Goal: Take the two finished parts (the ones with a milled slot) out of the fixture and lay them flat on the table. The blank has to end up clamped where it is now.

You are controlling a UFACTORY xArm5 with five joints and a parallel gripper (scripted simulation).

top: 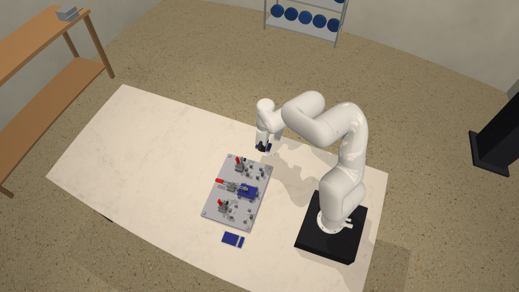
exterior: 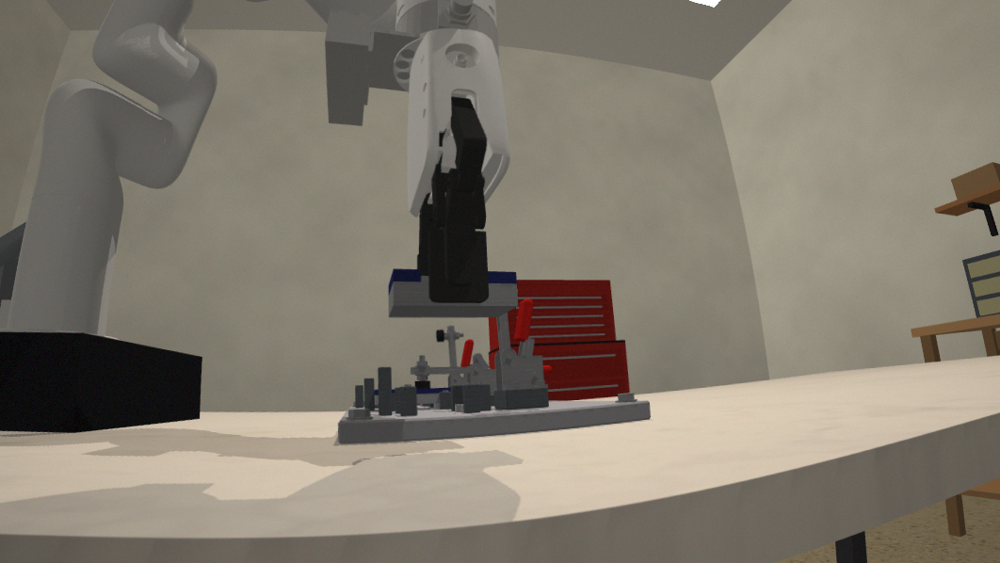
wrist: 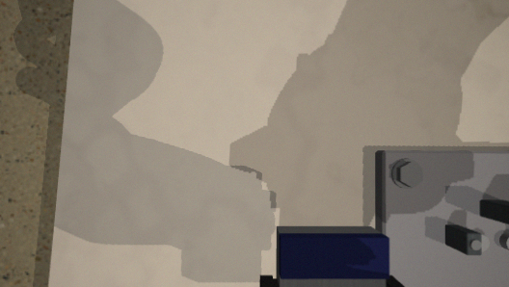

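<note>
My pale table (top: pixel 156 145) (exterior: pixel 769 433) (wrist: pixel 207 96) is carrying the grey fixture plate (top: pixel 210 206) (exterior: pixel 594 412) (wrist: pixel 434 164), a flat slotted blue part (top: pixel 230 239) near it, and my arm's black base (top: pixel 308 232) (exterior: pixel 139 384).
</note>
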